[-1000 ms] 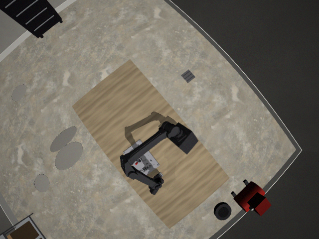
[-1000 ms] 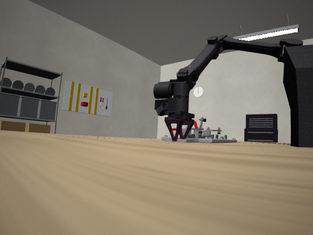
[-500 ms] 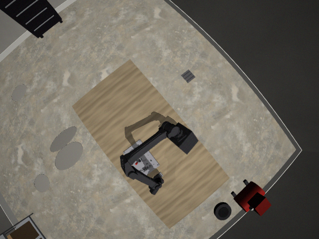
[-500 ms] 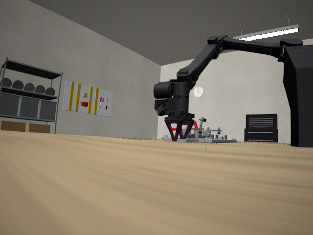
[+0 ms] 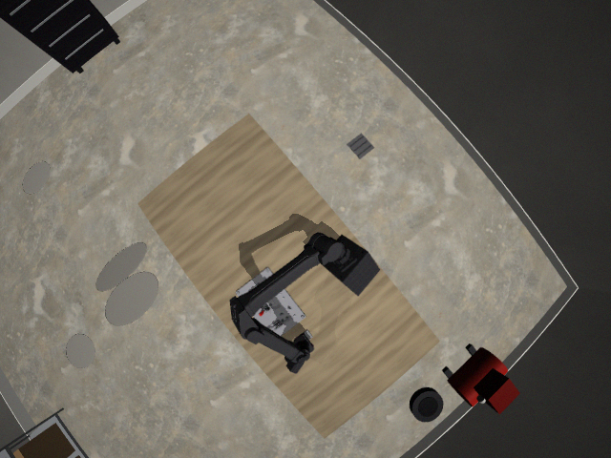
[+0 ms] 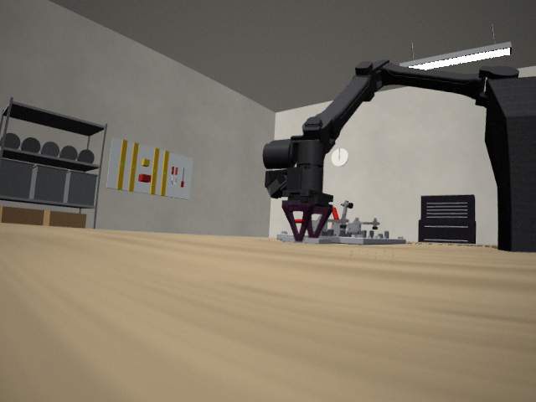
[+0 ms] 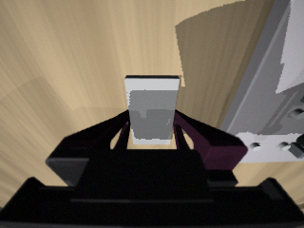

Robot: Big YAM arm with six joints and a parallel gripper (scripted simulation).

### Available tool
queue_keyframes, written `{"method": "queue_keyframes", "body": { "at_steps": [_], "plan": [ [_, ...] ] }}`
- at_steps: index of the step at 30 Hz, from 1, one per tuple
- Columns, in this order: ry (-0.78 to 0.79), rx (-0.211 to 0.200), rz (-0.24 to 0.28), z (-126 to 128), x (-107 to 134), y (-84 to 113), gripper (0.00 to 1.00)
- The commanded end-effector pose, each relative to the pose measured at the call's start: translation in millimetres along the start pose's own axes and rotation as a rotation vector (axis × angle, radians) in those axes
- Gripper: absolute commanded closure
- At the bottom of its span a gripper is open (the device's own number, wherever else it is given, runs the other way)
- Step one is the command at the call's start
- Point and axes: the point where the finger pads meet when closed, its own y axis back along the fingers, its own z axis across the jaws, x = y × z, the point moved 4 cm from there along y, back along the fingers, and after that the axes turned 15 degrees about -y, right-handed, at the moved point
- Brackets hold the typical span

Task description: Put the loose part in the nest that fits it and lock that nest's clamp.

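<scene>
going left to right in the top view, the wooden tabletop [image 5: 207, 197] [image 6: 216, 302] [image 7: 71, 47] has its wide stretch of bare wood toward the left and top corners, away from the work. the clamping fixture [image 5: 283, 296] [image 6: 368, 240] [image 7: 261, 109] comes next, close to the lower-left long edge, with a red clamp handle [image 5: 261, 313] [image 6: 336, 213] on it; in the exterior view that handle leans upward, so its clamp looks unlocked. just beside the fixture, on the side facing the bottom corner, the parallel gripper [image 5: 307, 338] [image 6: 306, 239] [image 7: 151, 114] points down, jaws closed in on the two long sides of the loose rectangular part [image 5: 307, 334] [image 7: 152, 84]. the part is at table level, apart from the fixture plate; whether it has any lift cannot be told. farther right, the arm's base [image 5: 357, 288] [image 6: 511, 216] stands on the upper-right long edge. so the grasp seems made, and nearly all the rest is left: lifting, choosing the nest by its pads, seating against the stops, locking. the pad layouts are too small or hidden to match yet. room opens toward the bottom and right corners, while the fixture's near edge is tight beside the fingers; a straight lift before crossing it would seem safest.
</scene>
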Motion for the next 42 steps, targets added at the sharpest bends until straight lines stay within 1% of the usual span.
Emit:
{"method": "queue_keyframes", "body": {
  "at_steps": [1, 3, 8, 10, 11, 13, 25, 27, 28, 30, 35, 42],
  "plan": [
    [0.016, 0.017, 0.022, -2, 15, -3.7, 1.00],
    [0.005, -0.006, -0.013, 4, -2, 18.7, 1.00],
    [0.005, -0.008, -0.011, 4, -2, 31.3, 1.00],
    [0.005, -0.008, -0.011, 4, -2, 31.3, 1.00],
    [-0.007, -0.015, -0.021, 8, -9, 36.1, 1.00],
    [0.005, -0.008, -0.012, 4, -1, 41.3, 1.00],
    [0.001, -0.011, -0.013, 5, -2, 91.1, 1.00],
    [0.001, -0.011, -0.013, 5, -2, 91.1, 1.00],
    [-0.005, -0.015, -0.019, 7, -6, 96.3, 1.00],
    [0.004, -0.010, -0.011, 4, 0, 101.9, 1.00],
    [-0.003, -0.015, -0.016, 6, -4, 118.5, 1.00],
    [-0.001, -0.013, -0.015, 5, -3, 129.5, 1.00]
  ]
}}
